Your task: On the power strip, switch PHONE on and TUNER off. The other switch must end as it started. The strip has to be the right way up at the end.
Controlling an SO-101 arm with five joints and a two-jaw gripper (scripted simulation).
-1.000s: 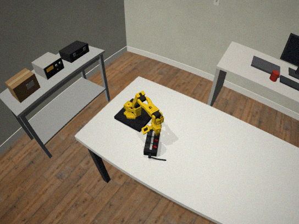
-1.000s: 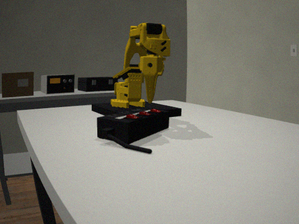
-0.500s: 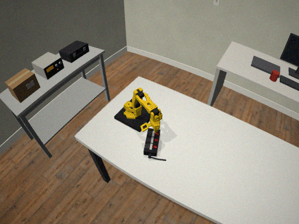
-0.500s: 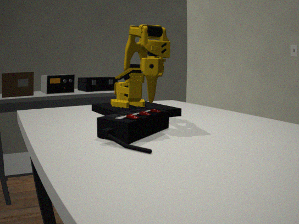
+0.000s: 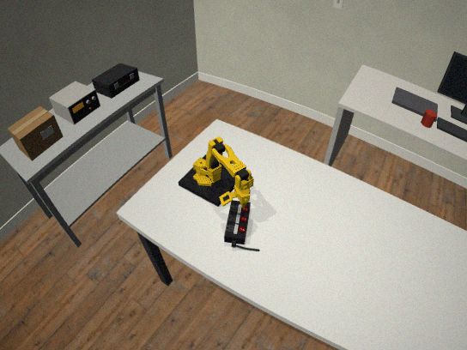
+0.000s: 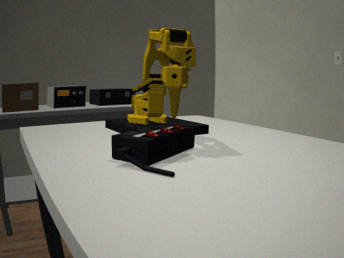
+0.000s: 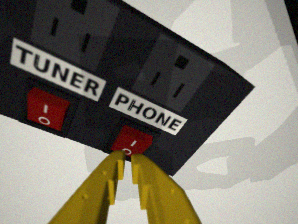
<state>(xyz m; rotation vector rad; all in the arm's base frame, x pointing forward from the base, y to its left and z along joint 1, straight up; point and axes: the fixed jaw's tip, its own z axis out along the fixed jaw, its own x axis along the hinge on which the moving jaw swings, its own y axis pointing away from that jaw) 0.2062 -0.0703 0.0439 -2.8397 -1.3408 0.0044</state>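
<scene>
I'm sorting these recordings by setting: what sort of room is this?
Probably a home office or hobby workroom: a desk with a monitor and keyboard, and a shelf table holding radio-type gear.

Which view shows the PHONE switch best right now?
Wrist: the PHONE switch fills the frame under its readable label, just ahead of the shut gripper. Top and exterior show it only as a small red dot, label unreadable.

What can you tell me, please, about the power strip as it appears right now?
The power strip is a black box lying right way up on the white table, beside the arm's base. It has three red rocker switches, white TUNER and PHONE labels, grey sockets and a short black cord. The shut gripper points at the PHONE switch.
</scene>
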